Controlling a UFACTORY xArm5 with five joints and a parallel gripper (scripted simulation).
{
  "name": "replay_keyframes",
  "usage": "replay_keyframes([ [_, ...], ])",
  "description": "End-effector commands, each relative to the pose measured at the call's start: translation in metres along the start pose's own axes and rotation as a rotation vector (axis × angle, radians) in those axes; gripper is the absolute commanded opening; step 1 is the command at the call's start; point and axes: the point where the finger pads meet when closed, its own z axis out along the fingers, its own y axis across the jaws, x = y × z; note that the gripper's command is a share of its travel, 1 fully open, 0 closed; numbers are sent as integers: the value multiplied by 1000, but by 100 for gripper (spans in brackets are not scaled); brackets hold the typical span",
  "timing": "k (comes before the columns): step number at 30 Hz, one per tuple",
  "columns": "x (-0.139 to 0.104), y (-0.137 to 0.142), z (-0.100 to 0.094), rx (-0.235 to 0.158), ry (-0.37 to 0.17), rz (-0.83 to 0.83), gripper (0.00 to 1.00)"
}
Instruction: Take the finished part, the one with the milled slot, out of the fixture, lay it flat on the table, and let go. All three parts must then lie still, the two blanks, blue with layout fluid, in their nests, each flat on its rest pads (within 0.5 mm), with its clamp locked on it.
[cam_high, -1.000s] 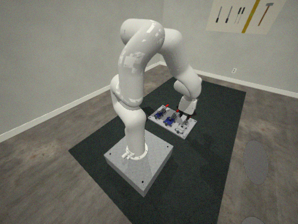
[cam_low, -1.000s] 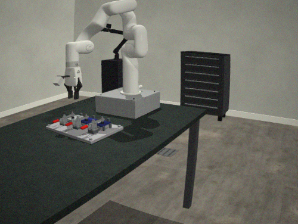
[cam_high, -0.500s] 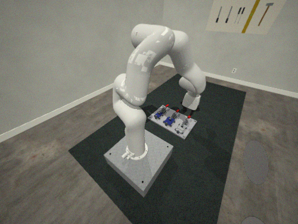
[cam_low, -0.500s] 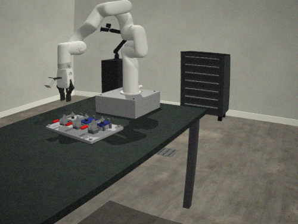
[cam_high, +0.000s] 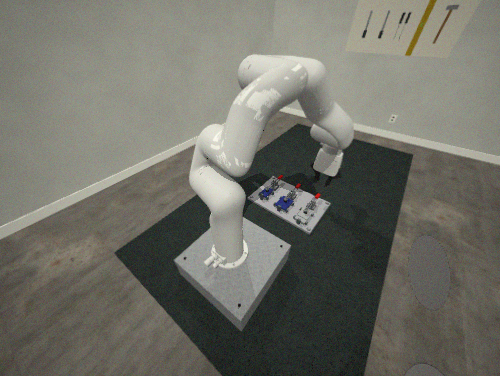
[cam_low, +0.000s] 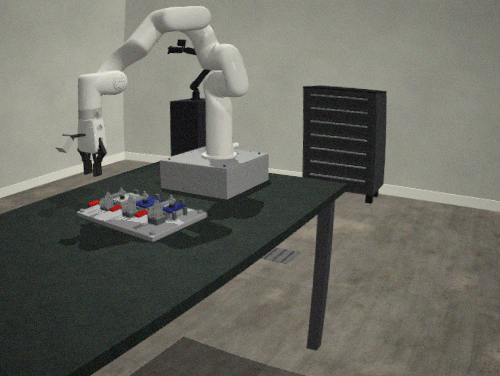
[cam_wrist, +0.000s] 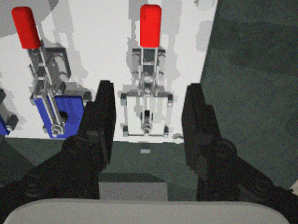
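"While the end effector (cam_high: 323, 178) (cam_low: 93, 173) (cam_wrist: 149, 99) hovers empty, fingers parted, where's the part (cam_high: 303, 216) (cam_low: 121, 196) (cam_wrist: 160, 114)?"

"Seated in the fixture (cam_high: 320, 212) (cam_low: 175, 229) (cam_wrist: 192, 65), inside the worktop's (cam_high: 350, 260) (cam_low: 100, 300) (cam_wrist: 250, 75) edges. Unclamping seems next: swing its red handle (cam_high: 318, 196) (cam_low: 94, 203) (cam_wrist: 150, 26)."

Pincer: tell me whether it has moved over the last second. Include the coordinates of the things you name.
Yes. In the exterior view, the pincer (cam_high: 324, 180) (cam_low: 93, 173) (cam_wrist: 149, 99) has shifted left, farther from the grey base block (cam_high: 210, 281) (cam_low: 195, 180) (cam_wrist: 132, 191).
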Motion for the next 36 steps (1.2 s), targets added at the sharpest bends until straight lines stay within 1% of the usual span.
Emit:
replay_keyframes([
  [1,6,0,-2,0,2,0,47],
  [8,6,0,-1,0,2,0,47],
  [14,6,0,9,0,2,0,47],
  [16,6,0,9,0,2,0,47],
  [20,7,0,22,0,2,0,47],
  [30,7,0,61,0,2,0,47],
  [31,7,0,64,0,2,0,47],
  [33,7,0,64,0,2,0,47],
  [36,7,0,71,0,2,0,47],
])
